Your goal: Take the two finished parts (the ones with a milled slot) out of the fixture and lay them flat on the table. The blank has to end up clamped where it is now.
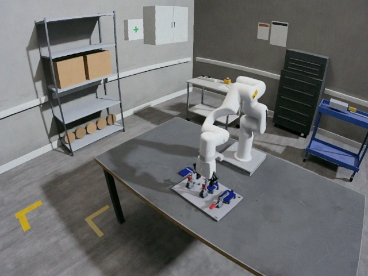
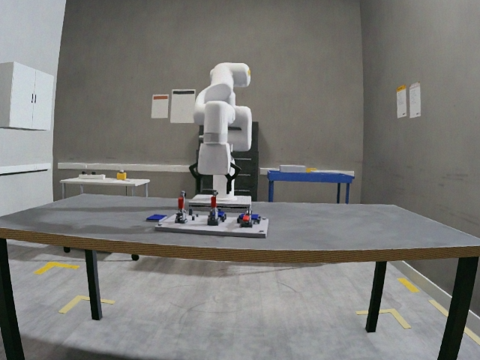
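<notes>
One blue part (image 1: 186,171) already lay flat on the table (image 1: 296,214) at about ten o'clock from the fixture plate (image 1: 193,198), so by my judgement one finished part remained to remove. The gripper (image 1: 204,176) hung fully open and empty above the plate. The middle part (image 1: 213,187), its clamp lever raised, sat just below at four o'clock, while the third part (image 1: 228,196) stayed clamped.
</notes>
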{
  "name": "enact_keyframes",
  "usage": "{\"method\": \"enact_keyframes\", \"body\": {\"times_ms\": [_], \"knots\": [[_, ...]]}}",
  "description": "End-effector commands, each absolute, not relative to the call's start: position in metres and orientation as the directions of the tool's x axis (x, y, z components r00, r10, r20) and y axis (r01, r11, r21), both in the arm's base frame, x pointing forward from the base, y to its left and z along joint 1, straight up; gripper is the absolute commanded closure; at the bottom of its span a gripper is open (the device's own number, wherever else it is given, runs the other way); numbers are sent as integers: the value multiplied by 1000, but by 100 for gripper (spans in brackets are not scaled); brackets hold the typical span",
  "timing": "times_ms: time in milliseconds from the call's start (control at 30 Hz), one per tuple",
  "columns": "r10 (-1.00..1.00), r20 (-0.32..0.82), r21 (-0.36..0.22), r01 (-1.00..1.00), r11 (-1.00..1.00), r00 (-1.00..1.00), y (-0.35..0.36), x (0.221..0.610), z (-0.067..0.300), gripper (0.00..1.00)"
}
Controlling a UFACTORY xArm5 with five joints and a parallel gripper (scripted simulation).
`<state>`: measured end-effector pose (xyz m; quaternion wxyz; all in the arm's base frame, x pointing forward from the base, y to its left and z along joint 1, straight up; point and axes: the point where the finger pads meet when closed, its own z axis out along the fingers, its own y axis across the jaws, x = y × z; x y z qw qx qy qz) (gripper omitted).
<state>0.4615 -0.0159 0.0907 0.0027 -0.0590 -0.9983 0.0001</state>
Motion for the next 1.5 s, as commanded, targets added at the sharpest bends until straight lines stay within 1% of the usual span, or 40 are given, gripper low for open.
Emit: {"method": "enact_keyframes", "body": {"times_ms": [0,300,800,1133,1467], "knots": [[118,2,0,118,993,-993,-15,459,92,0],[118,2,0,118,993,-993,-14,444,92,0],[118,2,0,118,993,-993,-8,399,92,0],[118,2,0,118,993,-993,-7,388,92,0],[118,2,0,118,993,-993,-7,387,92,0]]}}
